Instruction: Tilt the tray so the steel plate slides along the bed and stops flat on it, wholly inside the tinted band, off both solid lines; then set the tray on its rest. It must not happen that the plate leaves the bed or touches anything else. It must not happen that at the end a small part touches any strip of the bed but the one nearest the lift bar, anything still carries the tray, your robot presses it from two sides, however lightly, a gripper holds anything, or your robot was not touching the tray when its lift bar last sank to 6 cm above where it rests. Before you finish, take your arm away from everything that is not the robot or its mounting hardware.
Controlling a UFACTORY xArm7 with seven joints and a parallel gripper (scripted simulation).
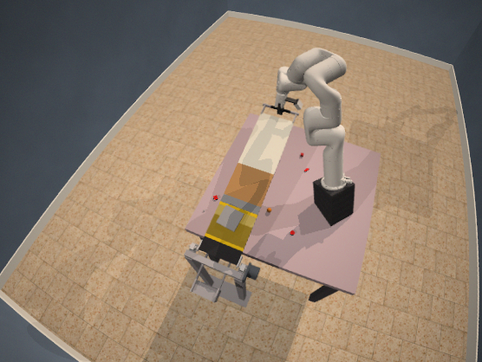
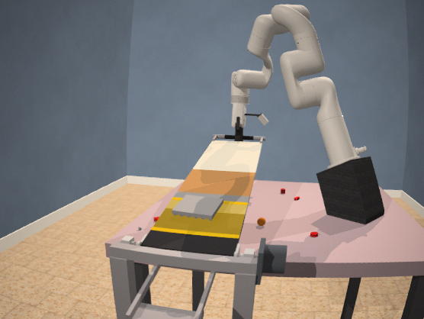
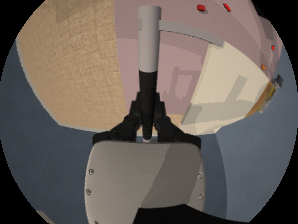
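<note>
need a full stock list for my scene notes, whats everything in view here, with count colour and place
table: 1, pink top on dark legs, middle of the tiled floor
tray: 1, long bed banded cream, orange, yellow and black, far end lifted, near end at the stand
handle bar: 1, grey, across the tray's raised end
steel plate: 1, grey, flat on the bed, its far edge over the upper yellow line
stand: 1, grey frame, at the table's near edge
red pieces: 4, small, scattered on the table
ball: 1, orange, on the table beside the tray
arm: 1, white, on a black block
hand: 1, dark, shut on the handle bar
</note>
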